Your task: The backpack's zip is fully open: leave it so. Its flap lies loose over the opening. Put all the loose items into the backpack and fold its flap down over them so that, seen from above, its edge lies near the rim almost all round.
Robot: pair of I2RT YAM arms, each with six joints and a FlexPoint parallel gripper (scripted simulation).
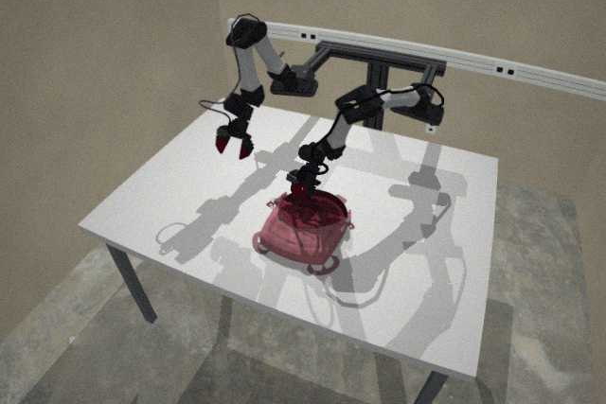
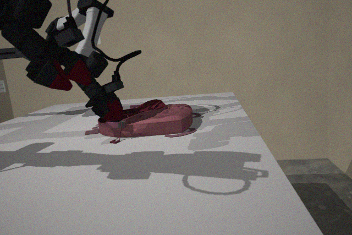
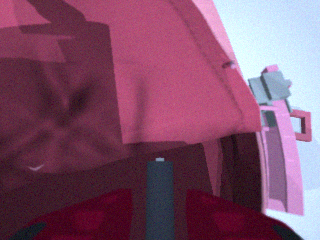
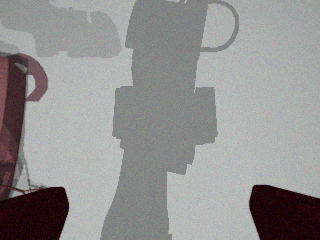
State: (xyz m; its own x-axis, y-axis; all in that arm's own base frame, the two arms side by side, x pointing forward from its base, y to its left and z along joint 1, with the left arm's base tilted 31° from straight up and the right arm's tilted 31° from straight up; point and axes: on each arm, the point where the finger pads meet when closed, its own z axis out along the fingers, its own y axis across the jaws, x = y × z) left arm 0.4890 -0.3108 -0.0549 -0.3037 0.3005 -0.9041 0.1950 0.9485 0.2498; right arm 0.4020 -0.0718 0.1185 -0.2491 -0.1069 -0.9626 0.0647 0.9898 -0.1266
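Observation:
The pink-red backpack [image 1: 294, 237] [image 2: 170, 125] [image 4: 10, 107] lies on the table with its opening toward the arm bases. Its loose flap [image 2: 154, 103] [image 3: 170, 95] lies rumpled over the front part; the dark opening shows below its edge in the left wrist view. My left gripper [image 1: 303, 191] [image 2: 115, 113] [image 3: 159, 198] points into the opening, its fingers slightly open. A slim dark grey-teal bar [image 3: 160, 220] with a light tip stands between them, with a gap on each side. My right gripper [image 1: 232, 152] [image 2: 78, 85] [image 4: 158, 195] is wide open and empty above the table, beside the backpack.
A grey buckle [image 3: 272, 86] and a pink strap [image 3: 284, 175] hang at the backpack's side. Strap loops [image 1: 325, 267] [image 4: 40, 80] stick out at its front corners. I see no loose items on the white table [image 1: 161, 184]. The arms' shadows cross it.

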